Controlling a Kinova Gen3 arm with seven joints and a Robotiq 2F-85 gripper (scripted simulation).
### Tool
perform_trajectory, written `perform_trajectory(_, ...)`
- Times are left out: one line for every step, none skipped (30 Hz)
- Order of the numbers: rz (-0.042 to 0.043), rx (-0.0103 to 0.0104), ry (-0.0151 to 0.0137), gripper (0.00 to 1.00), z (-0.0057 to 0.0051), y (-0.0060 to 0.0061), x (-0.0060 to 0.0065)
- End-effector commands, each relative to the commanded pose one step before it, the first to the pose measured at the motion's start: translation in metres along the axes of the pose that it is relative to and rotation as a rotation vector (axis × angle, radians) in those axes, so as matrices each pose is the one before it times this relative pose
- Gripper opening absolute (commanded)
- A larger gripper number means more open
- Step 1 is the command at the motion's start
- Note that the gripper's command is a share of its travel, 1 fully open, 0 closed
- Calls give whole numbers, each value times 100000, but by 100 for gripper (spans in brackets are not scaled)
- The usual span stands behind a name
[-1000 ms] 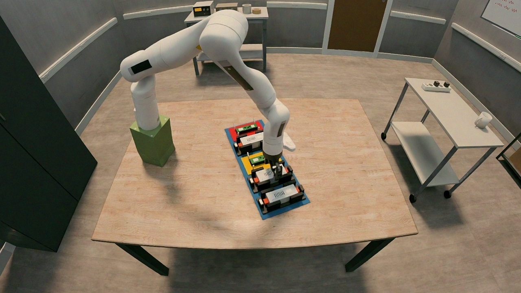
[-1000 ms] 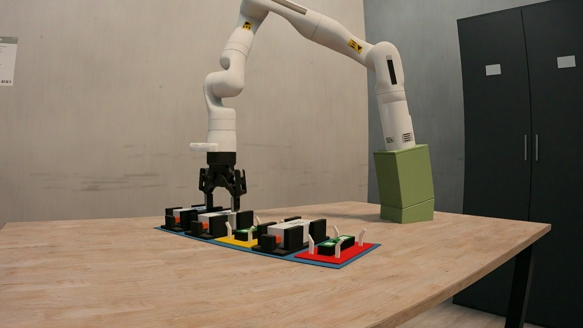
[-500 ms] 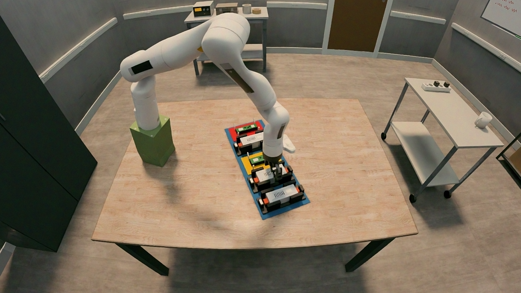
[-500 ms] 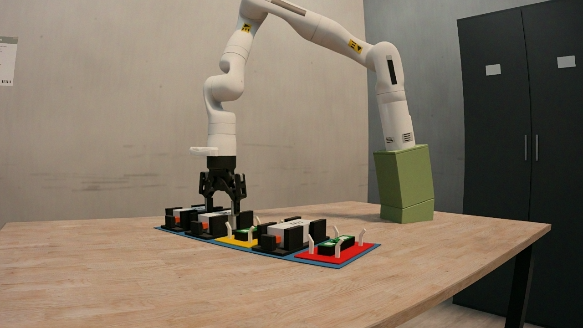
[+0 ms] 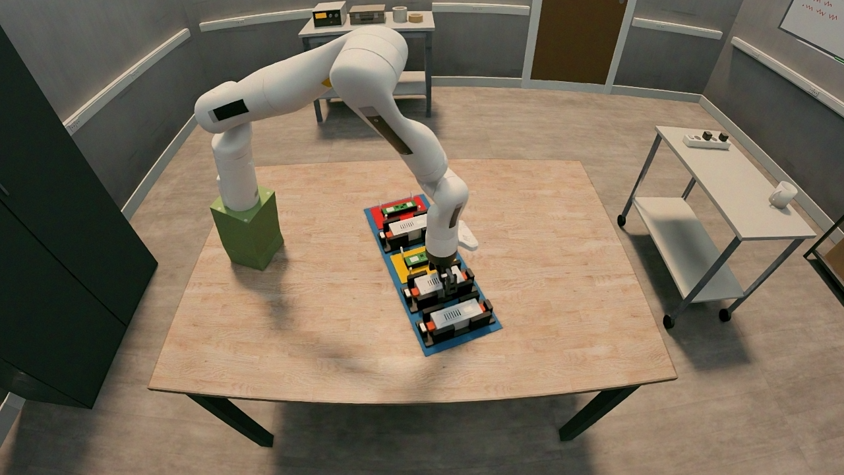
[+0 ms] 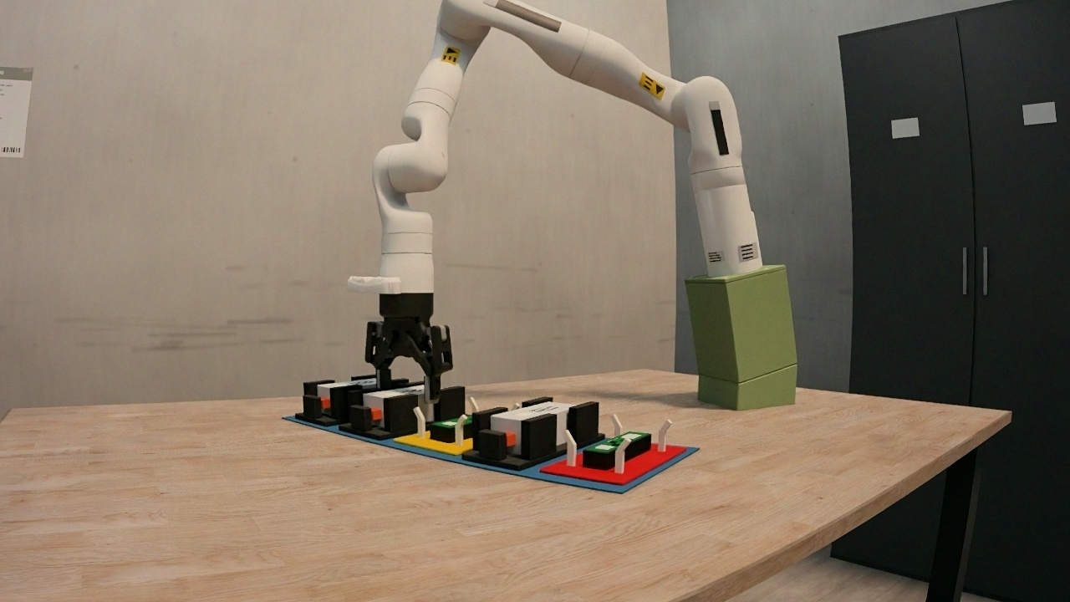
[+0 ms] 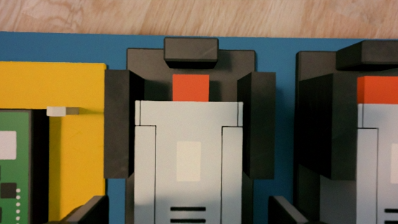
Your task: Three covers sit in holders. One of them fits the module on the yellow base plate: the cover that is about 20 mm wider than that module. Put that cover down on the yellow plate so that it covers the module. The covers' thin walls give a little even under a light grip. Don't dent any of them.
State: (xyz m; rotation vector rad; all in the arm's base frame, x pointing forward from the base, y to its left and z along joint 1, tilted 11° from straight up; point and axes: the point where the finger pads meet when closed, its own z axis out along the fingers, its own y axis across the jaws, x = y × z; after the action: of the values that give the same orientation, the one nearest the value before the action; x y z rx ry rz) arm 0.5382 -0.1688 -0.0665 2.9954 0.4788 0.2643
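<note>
In the top view, the middle holder's cover (image 5: 428, 283) (image 6: 399, 396) (image 7: 188, 155) is seen seated beside the yellow base plate (image 5: 399, 266) (image 6: 426, 444) (image 7: 78, 149); its fit is unconfirmed.

In the exterior view, the Robotiq gripper (image 5: 450, 290) (image 6: 408, 390) (image 7: 189, 213) is spread, nothing clasped.

In the wrist view, long sides are left exposed between holder posts (image 7: 116, 124); thin, probably light walls should be pinched there, gently and evenly.

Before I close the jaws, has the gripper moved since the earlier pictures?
Yes, downward. Against the middle cover in the exterior view, the gripper now sits lower.
</note>
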Motion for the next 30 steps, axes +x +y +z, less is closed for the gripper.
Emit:
perform_trajectory(-1,-131,162,100,53,55,77)
perform_trajectory(0,0,0,100,0,0,0)
perform_trajectory(0,0,0,100,0,0,0)
perform_trajectory(0,0,0,100,0,0,0)
perform_trajectory(0,0,0,100,0,0,0)
perform_trajectory(0,0,0,100,0,0,0)
perform_trajectory(0,0,1,100,95,0,0)
perform_trajectory(0,0,0,100,101,0,0)
perform_trajectory(0,0,0,100,101,0,0)
perform_trajectory(0,0,0,100,101,0,0)
perform_trajectory(0,0,0,100,101,0,0)
perform_trajectory(0,0,0,100,101,0,0)
perform_trajectory(0,0,0,100,101,0,0)
perform_trajectory(0,0,0,100,101,0,0)
perform_trajectory(0,0,0,100,101,0,0)
perform_trajectory(0,0,0,100,101,0,0)
perform_trajectory(0,0,0,100,0,0,0)
perform_trajectory(0,0,0,100,0,0,0)
perform_trajectory(0,0,0,100,0,0,0)
perform_trajectory(0,0,0,100,0,0,0)
perform_trajectory(0,0,0,100,0,0,0)
perform_trajectory(0,0,0,100,0,0,0)
perform_trajectory(0,0,0,100,0,0,0)
perform_trajectory(0,0,1,70,-6,0,1)
perform_trajectory(0,0,0,70,0,0,0)
perform_trajectory(0,0,0,70,0,0,0)
perform_trajectory(0,0,0,70,0,0,0)
perform_trajectory(0,0,0,70,0,0,0)
perform_trajectory(0,0,0,70,0,0,0)
perform_trajectory(0,0,0,70,0,0,0)
